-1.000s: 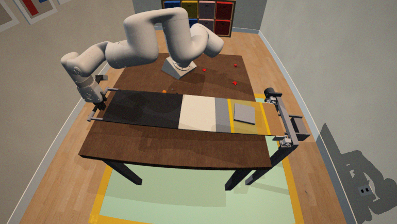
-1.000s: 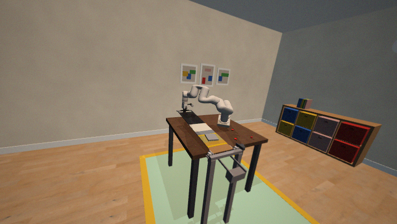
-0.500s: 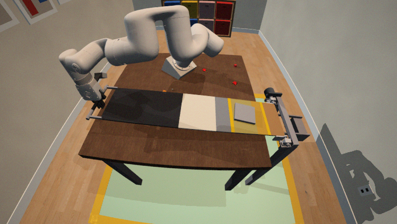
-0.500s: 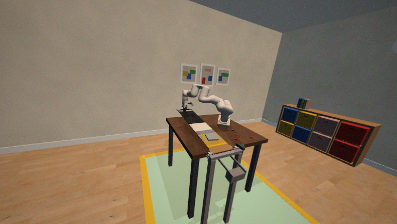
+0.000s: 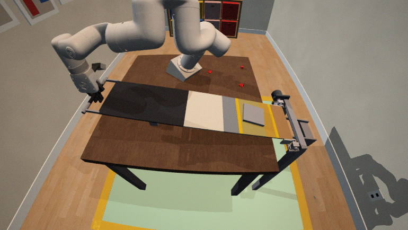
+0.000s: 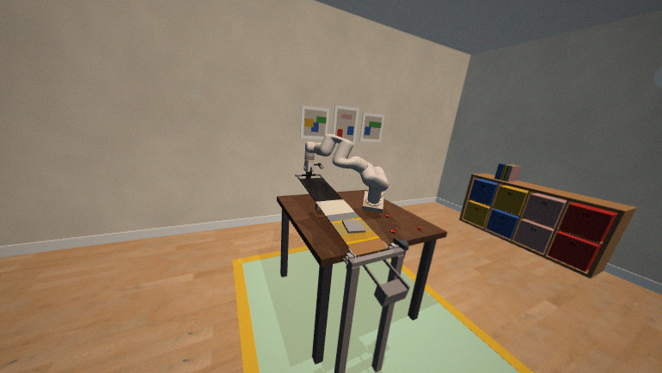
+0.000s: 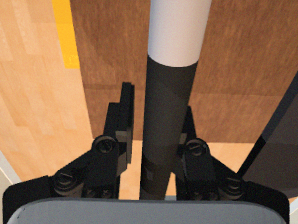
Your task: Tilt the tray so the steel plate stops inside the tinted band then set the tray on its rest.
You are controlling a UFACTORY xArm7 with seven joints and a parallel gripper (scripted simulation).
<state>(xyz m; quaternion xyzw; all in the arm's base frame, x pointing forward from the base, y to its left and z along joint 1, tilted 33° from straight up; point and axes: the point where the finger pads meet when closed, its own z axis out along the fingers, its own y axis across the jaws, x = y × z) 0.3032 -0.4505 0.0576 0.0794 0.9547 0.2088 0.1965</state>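
The steel plate lies flat in the tinted band. It is between both solid lines, very close to the line on the cream strip's side and farther from the other line. The tray is tilted, its handle end raised above the table. My gripper is slightly open around the handle bar. In the wrist view a gap shows between the left finger and the bar; the bar partly hides the right finger.
The tray's far end meets a grey hinge frame with a hanging counterweight. A small dark block shows below the tray's near edge. Several small red pieces lie on the brown table near the arm's base.
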